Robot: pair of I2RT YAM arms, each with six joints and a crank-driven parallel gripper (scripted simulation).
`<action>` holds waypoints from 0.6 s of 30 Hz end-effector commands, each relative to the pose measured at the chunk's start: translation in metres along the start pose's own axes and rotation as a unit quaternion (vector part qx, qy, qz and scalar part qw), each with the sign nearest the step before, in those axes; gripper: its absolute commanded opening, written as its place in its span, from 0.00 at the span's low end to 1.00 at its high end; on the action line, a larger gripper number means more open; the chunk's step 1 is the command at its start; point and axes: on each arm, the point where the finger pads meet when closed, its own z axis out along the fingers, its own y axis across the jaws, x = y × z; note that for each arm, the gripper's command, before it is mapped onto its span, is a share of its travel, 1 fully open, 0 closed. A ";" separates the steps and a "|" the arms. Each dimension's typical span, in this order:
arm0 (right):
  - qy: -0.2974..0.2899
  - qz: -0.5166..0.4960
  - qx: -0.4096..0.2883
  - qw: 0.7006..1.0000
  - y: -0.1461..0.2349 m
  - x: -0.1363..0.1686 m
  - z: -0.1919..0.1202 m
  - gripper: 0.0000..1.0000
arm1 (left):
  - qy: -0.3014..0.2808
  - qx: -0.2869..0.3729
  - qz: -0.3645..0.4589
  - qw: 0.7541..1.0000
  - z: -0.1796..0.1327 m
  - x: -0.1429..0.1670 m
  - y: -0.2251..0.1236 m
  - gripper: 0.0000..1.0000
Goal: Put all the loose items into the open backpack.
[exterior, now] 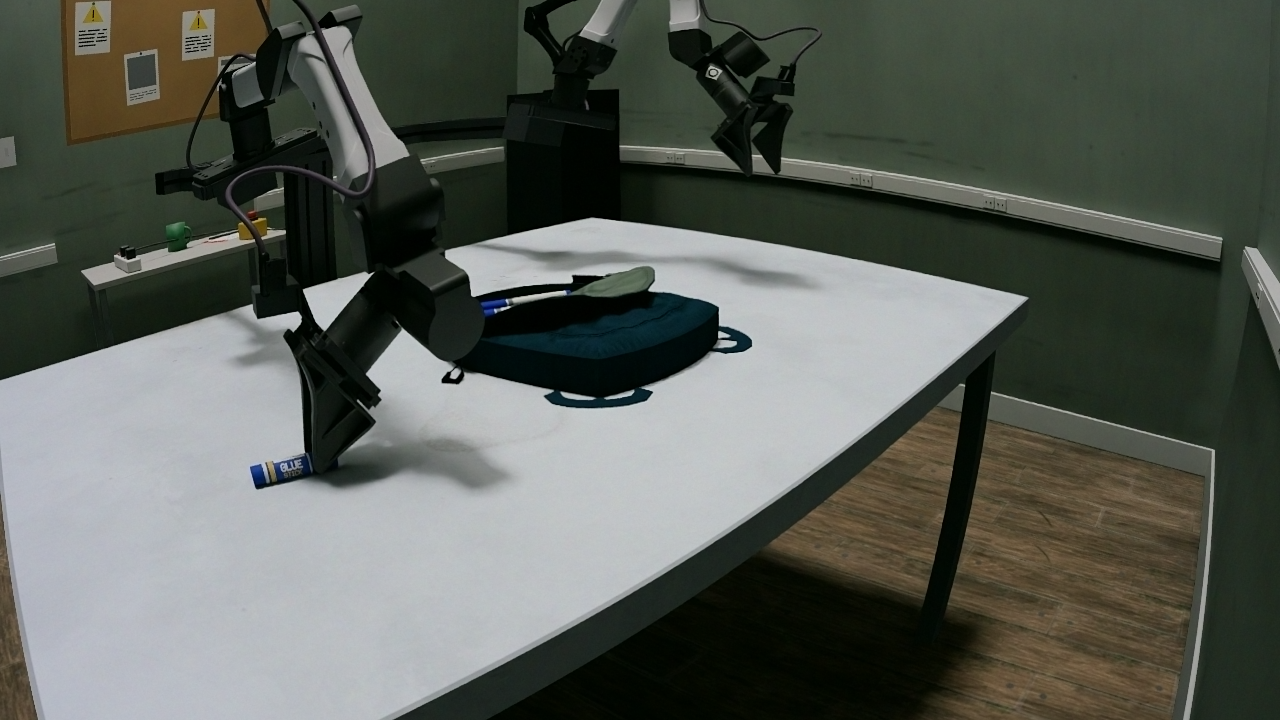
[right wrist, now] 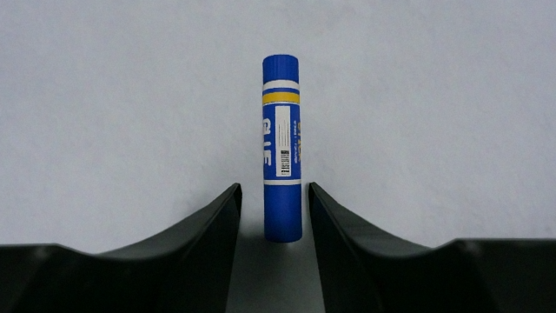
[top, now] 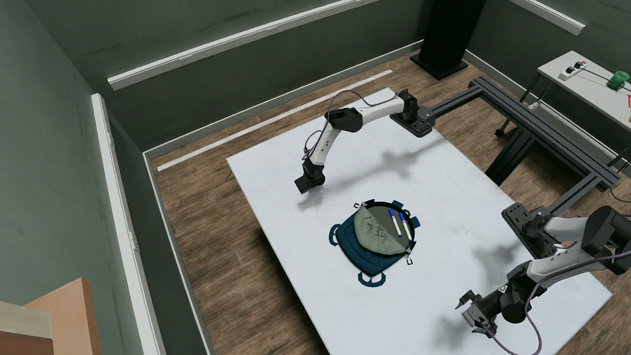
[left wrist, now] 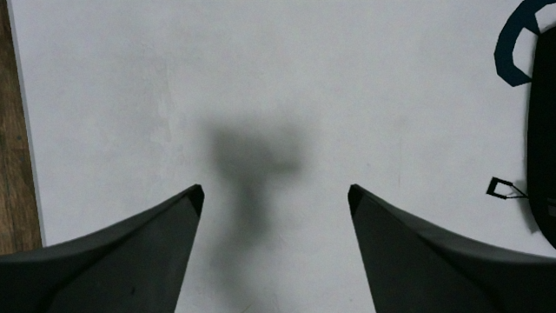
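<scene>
A blue glue stick (exterior: pixel 279 470) (right wrist: pixel 281 139) lies on the table. My right gripper (exterior: pixel 318 465) (right wrist: pixel 274 187) is partly open, low at the table, with its fingertips on either side of the stick's plain blue end and a gap at each side. The navy backpack (top: pixel 369 261) (exterior: pixel 599 358) (left wrist: pixel 543 130) lies flat, its green flap (top: pixel 374 233) (exterior: pixel 622 283) folded back over it. Two white markers with blue caps, one marker (top: pixel 395 223) beside the other marker (top: pixel 405 227), lie in its opening. My left gripper (exterior: pixel 763 170) (left wrist: pixel 275 188) is open and empty, high above the table beside the backpack.
The white table (top: pixel 264 176) (exterior: pixel 626 537) carries the backpack. Its straps (top: pixel 371 282) (exterior: pixel 597 400) and zip pulls stick out at the sides. A dark frame (top: pixel 542 127) bears both arms. A side table (top: pixel 569 94) with a green mug (top: pixel 617 80) stands beyond it.
</scene>
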 end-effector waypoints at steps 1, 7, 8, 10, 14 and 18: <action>0.000 0.002 -0.004 1.000 0.006 -0.004 -0.005 0.41 | -0.007 0.000 0.002 1.000 0.000 -0.006 0.000 0.90; -0.002 0.000 -0.001 1.000 0.006 -0.004 -0.003 0.32 | -0.007 0.000 0.002 1.000 0.000 -0.006 0.000 0.90; -0.002 -0.002 0.000 1.000 0.004 -0.002 -0.002 0.32 | -0.007 0.000 0.002 1.000 0.000 -0.006 0.000 0.90; 0.000 0.002 -0.004 1.000 0.007 -0.004 -0.005 0.32 | -0.007 0.000 0.002 1.000 0.000 -0.006 0.000 0.90; 0.000 0.002 -0.004 1.000 0.007 -0.004 -0.005 0.23 | -0.007 0.000 0.002 1.000 0.000 -0.006 0.000 0.90; 0.000 0.002 -0.004 1.000 0.007 -0.004 -0.005 0.23 | -0.007 0.000 0.002 1.000 0.000 -0.006 0.000 0.90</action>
